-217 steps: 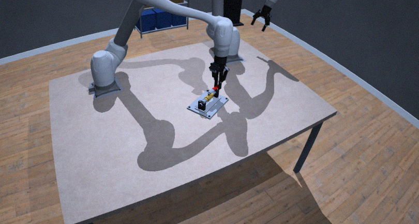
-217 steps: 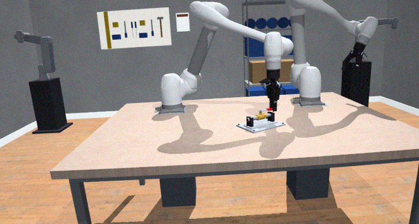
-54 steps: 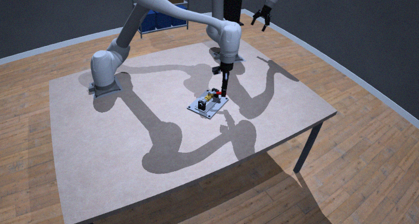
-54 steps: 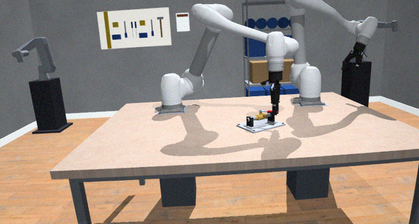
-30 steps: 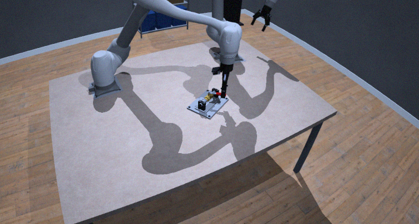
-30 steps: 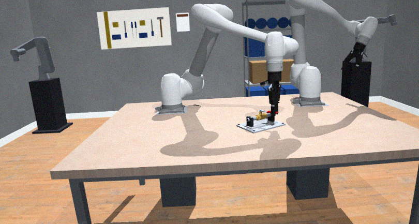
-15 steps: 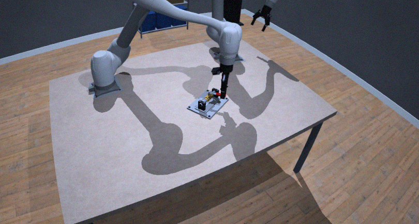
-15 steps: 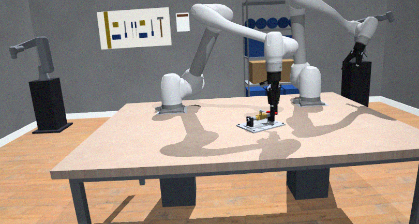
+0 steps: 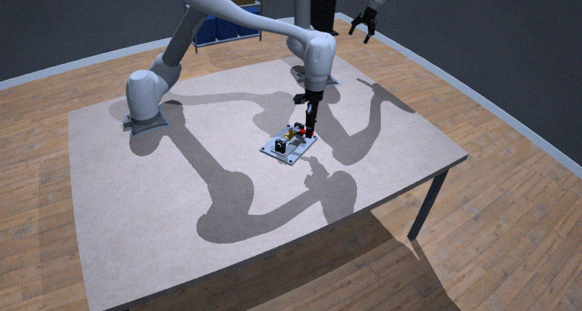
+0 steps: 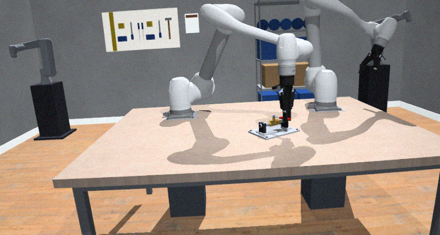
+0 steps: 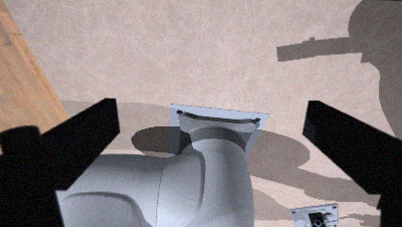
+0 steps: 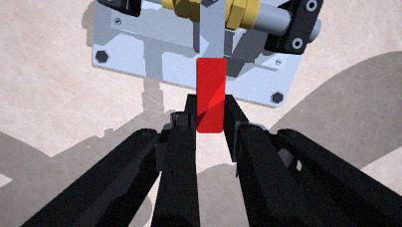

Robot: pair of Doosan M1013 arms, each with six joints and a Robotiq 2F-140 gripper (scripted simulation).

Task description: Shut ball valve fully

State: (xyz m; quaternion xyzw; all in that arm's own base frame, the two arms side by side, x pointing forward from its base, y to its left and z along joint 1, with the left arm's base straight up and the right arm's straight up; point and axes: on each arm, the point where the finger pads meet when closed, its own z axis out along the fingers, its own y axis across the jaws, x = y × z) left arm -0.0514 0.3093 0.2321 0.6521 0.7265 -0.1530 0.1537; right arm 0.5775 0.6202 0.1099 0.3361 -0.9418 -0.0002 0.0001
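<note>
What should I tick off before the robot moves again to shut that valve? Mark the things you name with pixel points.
1. Right gripper [image 9: 310,132] [image 10: 286,122] [image 12: 210,112] closed on the red handle [image 9: 302,131] [image 10: 281,118] [image 12: 211,85]: ok.
2. Left gripper [image 9: 358,36] [image 10: 368,69] [image 11: 211,115] empty and away from the valve [image 9: 289,135] [image 10: 274,121] [image 12: 241,14]: ok.
3. Base plate [image 9: 299,153] [image 10: 272,135] [image 12: 134,59] lying flat on the table: ok.
4. Handle squarely across the pipe [image 12: 273,20]: not ok; it looks close, but slightly off.
5. Passage inside the valve fully blocked: cannot tell; it is hidden.
</note>
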